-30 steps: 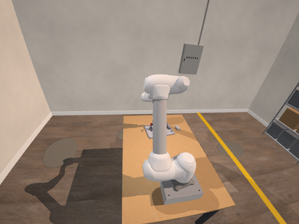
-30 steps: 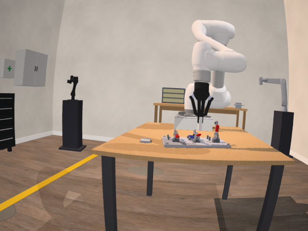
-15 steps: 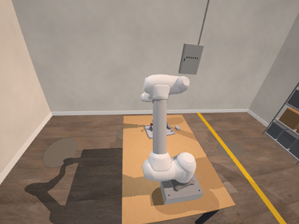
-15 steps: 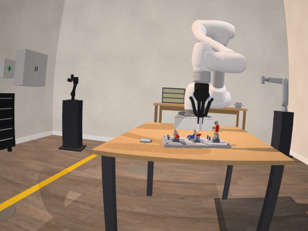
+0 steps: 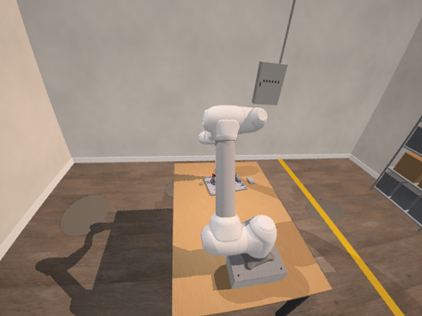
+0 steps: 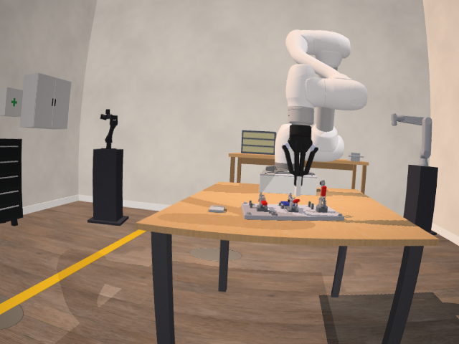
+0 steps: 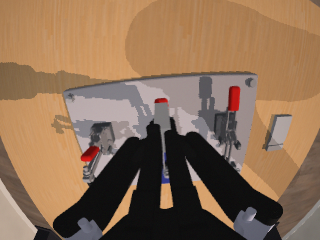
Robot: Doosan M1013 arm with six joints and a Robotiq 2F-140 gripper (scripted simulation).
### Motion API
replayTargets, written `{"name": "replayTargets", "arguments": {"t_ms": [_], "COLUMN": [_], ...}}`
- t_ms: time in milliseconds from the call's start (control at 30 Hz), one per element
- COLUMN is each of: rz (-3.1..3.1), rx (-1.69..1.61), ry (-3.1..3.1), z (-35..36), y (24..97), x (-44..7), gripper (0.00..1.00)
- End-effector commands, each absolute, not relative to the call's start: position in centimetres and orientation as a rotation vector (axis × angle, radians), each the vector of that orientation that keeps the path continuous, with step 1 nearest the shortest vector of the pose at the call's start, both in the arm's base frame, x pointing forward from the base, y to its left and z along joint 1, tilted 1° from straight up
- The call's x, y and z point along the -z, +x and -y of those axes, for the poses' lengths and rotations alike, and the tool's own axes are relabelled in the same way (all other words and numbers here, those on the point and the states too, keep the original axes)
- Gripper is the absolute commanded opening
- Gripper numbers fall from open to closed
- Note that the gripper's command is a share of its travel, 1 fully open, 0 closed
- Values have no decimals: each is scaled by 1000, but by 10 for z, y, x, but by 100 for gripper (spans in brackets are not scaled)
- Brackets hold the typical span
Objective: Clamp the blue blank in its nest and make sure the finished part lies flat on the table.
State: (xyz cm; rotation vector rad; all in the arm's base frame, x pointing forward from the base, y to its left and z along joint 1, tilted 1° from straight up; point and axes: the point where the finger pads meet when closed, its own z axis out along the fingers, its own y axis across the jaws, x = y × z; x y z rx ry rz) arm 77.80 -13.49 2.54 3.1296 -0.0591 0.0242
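The blue blank (image 6: 285, 203) (image 7: 165, 178) lies in the middle nest of the grey fixture plate (image 6: 259, 216) (image 7: 190, 90), mostly hidden by my fingers in the wrist view. The middle clamp's red handle (image 6: 296, 201) (image 7: 161, 100) is down; whether it is past dead centre, and how the blank seats, cannot be told. My gripper (image 6: 297, 193) (image 7: 161, 112) is shut and empty, its tips above or behind that clamp; contact cannot be told. The finished part (image 5: 250, 180) (image 6: 216, 208) (image 7: 279, 131) lies flat on the table beside the plate; its slot is not clear.
One outer clamp has its red handle (image 6: 323, 190) (image 7: 90, 153) standing up. The other outer clamp's red handle (image 6: 264, 203) (image 7: 234, 98) is low. Small posts stand on the plate between the clamps. The robot's base block (image 5: 259, 274) is at the far end of the table.
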Motion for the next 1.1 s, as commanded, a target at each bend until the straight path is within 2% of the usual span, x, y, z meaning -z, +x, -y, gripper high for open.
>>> {"name": "replayTargets", "arguments": {"t_ms": [0, 1067], "rz": [59, 59], "rx": [-25, -25], "ry": [3130, 3130], "z": [135, 135], "y": [778, 778], "x": [-26, -22], "gripper": [0, 0]}}
